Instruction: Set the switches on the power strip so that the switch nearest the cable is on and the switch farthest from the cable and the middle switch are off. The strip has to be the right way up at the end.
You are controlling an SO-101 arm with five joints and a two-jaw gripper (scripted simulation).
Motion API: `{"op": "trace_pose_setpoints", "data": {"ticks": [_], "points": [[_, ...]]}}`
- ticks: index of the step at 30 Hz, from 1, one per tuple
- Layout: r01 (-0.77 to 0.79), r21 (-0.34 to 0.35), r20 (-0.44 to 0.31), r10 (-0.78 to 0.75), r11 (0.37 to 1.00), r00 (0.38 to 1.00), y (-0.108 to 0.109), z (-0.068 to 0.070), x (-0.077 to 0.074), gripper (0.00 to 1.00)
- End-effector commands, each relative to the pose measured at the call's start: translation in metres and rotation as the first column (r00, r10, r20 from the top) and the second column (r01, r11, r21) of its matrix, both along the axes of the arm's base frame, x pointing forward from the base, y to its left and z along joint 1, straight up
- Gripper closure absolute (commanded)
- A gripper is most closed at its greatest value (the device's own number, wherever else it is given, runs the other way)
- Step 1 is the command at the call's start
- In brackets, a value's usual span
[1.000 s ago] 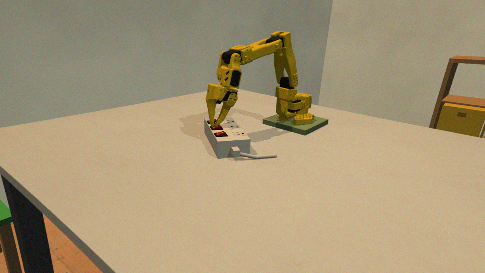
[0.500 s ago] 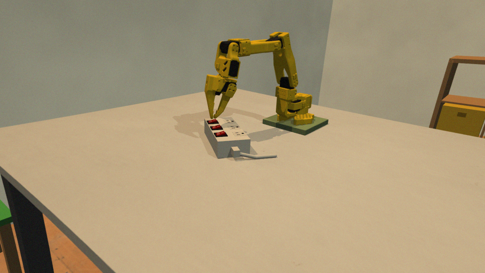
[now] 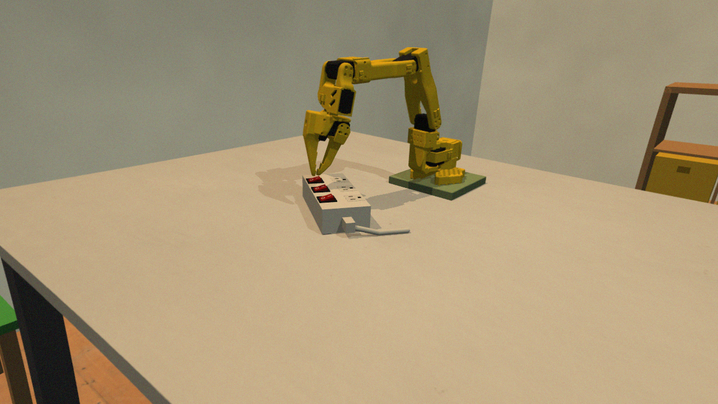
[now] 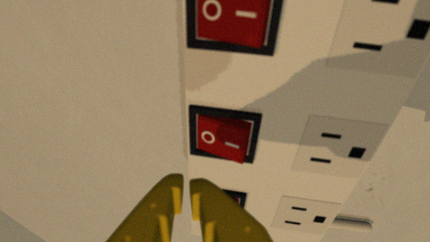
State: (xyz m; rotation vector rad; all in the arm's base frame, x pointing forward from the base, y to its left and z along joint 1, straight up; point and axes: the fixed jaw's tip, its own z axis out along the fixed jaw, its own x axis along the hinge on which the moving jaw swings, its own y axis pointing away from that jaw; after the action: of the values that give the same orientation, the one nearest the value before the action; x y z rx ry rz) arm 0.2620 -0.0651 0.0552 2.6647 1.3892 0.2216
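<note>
The white power strip [image 3: 336, 201] lies right way up on the table, its grey cable [image 3: 381, 230] leaving the near end. Three red rocker switches run along its left side: the one nearest the cable [image 3: 325, 198], the middle one [image 3: 320, 188] and the farthest one [image 3: 314, 179]. None of them glows. My gripper [image 3: 317, 172] is shut and empty, pointing down at the farthest switch. In the wrist view the fingertips sit at the strip's left edge and cover most of that switch [image 4: 236, 198]. I cannot tell whether they touch it. The middle switch [image 4: 223, 136] is in full view.
The arm's base stands on a green plate [image 3: 437, 180] behind and to the right of the strip. A wooden shelf with a yellow box [image 3: 680, 173] stands off the table at the right. The table's front-left edge drops to the floor, next to a green stool [image 3: 7, 313].
</note>
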Motion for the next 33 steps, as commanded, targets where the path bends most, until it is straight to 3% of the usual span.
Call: {"op": "trace_pose_setpoints", "data": {"ticks": [1,9,26,33], "points": [[-0.015,0.004,-0.018,0.016,1.0,1.0,0.002,-0.003,-0.001,1.0],[-0.031,0.004,-0.019,0.031,1.0,0.999,0.006,-0.003,0.001,1.0],[-0.169,0.004,-0.019,0.169,0.986,0.985,0.043,-0.004,0.012,1.0],[-0.19,0.004,-0.019,0.19,0.982,0.982,0.049,-0.004,0.013,1.0]]}}
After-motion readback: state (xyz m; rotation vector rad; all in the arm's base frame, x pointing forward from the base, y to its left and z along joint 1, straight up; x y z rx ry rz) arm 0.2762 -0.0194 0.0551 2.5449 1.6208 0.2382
